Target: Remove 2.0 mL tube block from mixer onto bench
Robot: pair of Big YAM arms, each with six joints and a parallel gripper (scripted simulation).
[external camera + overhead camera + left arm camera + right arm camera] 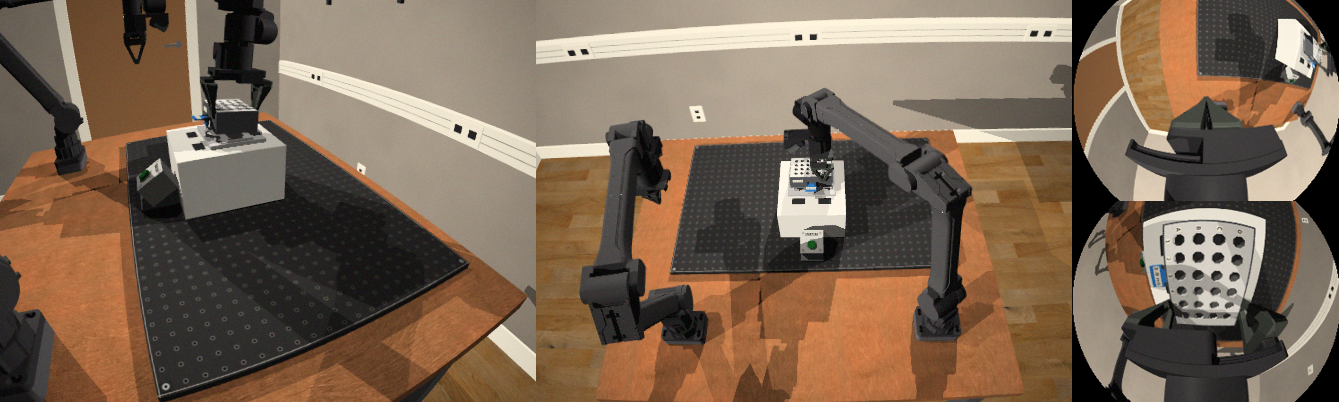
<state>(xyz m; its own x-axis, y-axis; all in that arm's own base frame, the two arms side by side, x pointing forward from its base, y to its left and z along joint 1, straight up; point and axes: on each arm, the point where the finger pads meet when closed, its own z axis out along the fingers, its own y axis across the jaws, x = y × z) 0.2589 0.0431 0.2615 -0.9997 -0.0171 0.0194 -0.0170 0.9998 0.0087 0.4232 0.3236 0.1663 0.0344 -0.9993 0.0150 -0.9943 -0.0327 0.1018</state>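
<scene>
While clamped between wide-set fingers of right gripper point(823, 176) point(235, 113) point(1206, 310), seen atop white mixer point(811, 222) point(230, 175) point(1289, 42) point(1260, 250): block for 2.0 mL tubes point(801, 167) point(236, 122) point(1317, 50) point(1207, 284), beside blue tag point(811, 188) point(199, 118) point(1157, 275). Well apart: left gripper point(658, 200) point(137, 61) point(1206, 99), fully shut, holding nothing.

The dark-sided block point(797, 180) point(236, 121) point(1317, 53) point(1207, 266) sits on the white mixer point(811, 220) point(235, 175) point(1289, 40) point(1260, 246).

Block point(796, 180) point(236, 121) point(1208, 266) on mixer point(811, 223) point(232, 177) point(1290, 42) point(1261, 255), btn box point(812, 254) point(159, 186) point(1290, 74) in frt

dark grey arms point(618, 200) point(947, 245) with rounded joints, slotted panels, and black, wedge-fingered pincers point(1206, 117) point(1206, 336).
</scene>
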